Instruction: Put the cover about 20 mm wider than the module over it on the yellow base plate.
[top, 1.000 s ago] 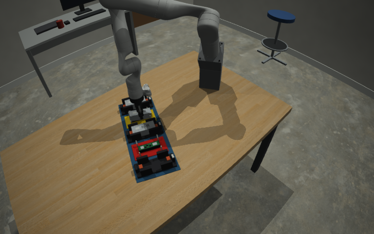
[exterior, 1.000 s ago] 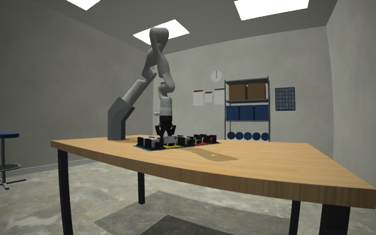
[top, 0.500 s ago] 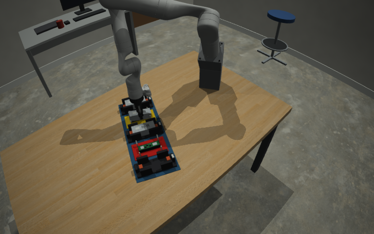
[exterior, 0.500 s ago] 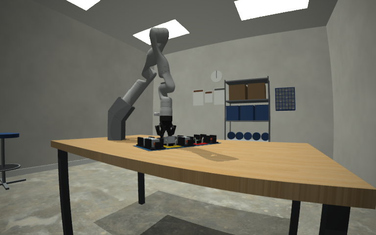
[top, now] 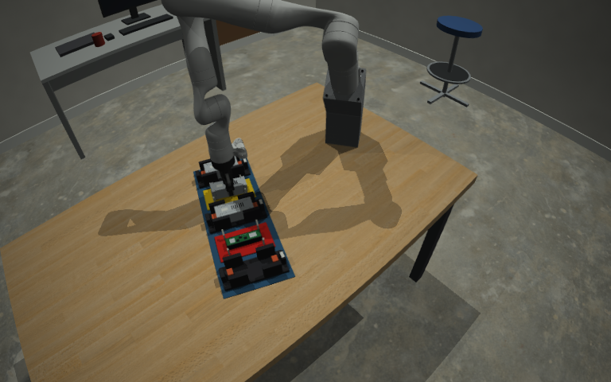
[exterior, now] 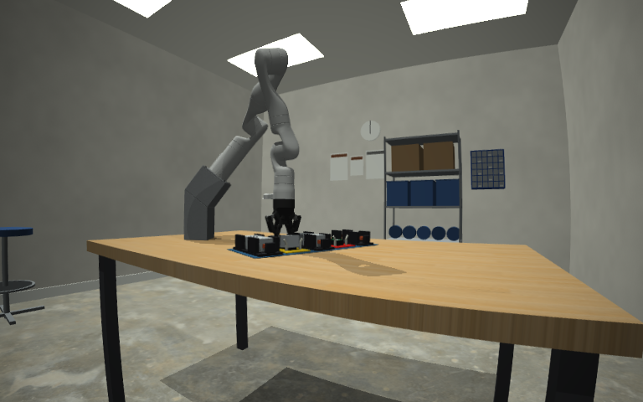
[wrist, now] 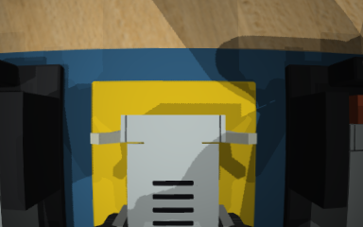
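Gripper (top: 228, 188) pointed straight down over the yellow base plate (wrist: 108, 99), clenched on a light grey cover (wrist: 173, 156). Cover directly above the yellow plate, centred on it in the wrist view, slotted vents near the gripper end, small side tabs reaching out toward both plate edges; cannot tell whether seated on the plate or a little above it. Module not visible under the cover. Finger bases just showing at the bottom edge of the wrist view, on either side of the cover. Yellow plate on a long blue mat (top: 283, 270) laid across a wooden table (top: 383, 180). Black holder (wrist: 30, 137) just beside the plate on one side, a second black holder (wrist: 321, 137) on the other, seen from the wrist. In the top view: another grey cover (top: 231, 209) in a black holder next to the yellow plate, on the side toward the red plate; beyond it a red plate (top: 223, 247) carrying a green board (top: 243, 237); at the mat's near end a black holder (top: 254, 270) with orange marks. Arm pedestal (top: 343, 121) at the far table edge. Blue stool (top: 458, 26) on the floor, shelf rack (exterior: 459, 189) against the wall, grey desk (top: 49, 63) with a red cup (top: 97, 39).
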{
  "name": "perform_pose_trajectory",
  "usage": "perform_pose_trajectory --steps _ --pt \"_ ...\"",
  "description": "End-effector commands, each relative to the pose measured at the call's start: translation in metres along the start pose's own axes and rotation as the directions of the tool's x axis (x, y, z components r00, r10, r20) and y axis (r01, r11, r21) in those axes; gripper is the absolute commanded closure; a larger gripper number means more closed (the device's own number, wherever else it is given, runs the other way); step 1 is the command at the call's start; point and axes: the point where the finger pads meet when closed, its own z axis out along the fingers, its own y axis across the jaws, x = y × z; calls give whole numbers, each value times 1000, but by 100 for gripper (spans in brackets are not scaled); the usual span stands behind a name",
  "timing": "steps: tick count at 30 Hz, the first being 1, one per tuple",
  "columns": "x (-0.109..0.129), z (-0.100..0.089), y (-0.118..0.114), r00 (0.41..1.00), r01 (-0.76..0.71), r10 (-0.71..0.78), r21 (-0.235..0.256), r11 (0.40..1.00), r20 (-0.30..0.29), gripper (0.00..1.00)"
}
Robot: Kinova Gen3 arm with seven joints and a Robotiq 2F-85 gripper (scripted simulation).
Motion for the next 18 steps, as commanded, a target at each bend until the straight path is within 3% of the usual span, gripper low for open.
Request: perform_pose_trajectory --steps 1,18 --pt "-1 1 0 1000 3 -3 2 1000 3 100" --pt "-1 2 0 1000 2 -2 3 1000 2 100"
